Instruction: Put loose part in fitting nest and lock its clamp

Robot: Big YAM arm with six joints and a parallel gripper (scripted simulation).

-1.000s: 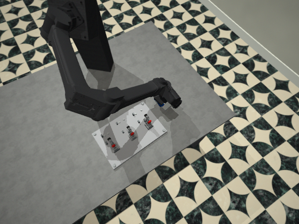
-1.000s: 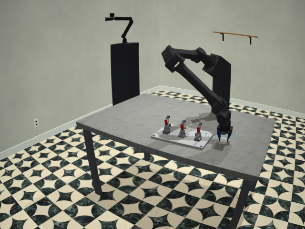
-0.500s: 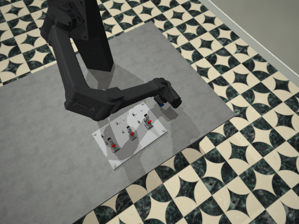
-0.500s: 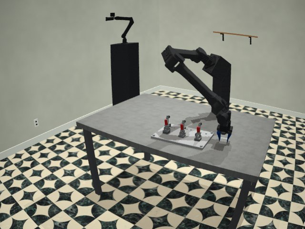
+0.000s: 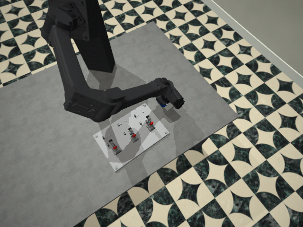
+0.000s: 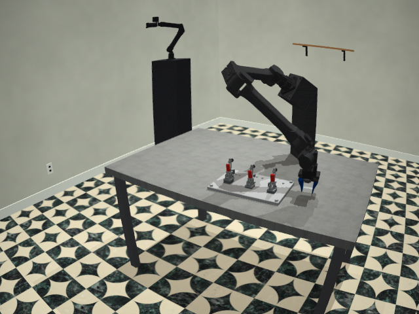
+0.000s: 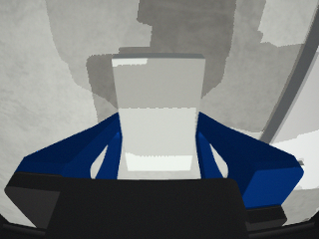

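Nearest is the white flat board (image 5: 160, 136) (image 6: 267, 199) (image 7: 301, 119), with three silver metal clamps with red handles (image 5: 133, 138) (image 6: 250, 182) standing on it, their bars up. Just right of it, the black claw with blue fingers (image 5: 167, 106) (image 6: 307, 191) is part-way open, pinching the pale grey flat part (image 5: 168, 106) (image 7: 159, 85) (it's not in a nest). Far left, a small black arm (image 6: 175, 36) sits on a tall black box (image 6: 171, 101).

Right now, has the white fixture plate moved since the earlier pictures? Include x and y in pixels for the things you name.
No. In the top view, the white fixture plate (image 5: 147, 139) (image 6: 281, 189) (image 7: 304, 124) sits in the same spot on the grey table (image 5: 49, 146) (image 6: 175, 158) (image 7: 25, 75), no nearer its edge.
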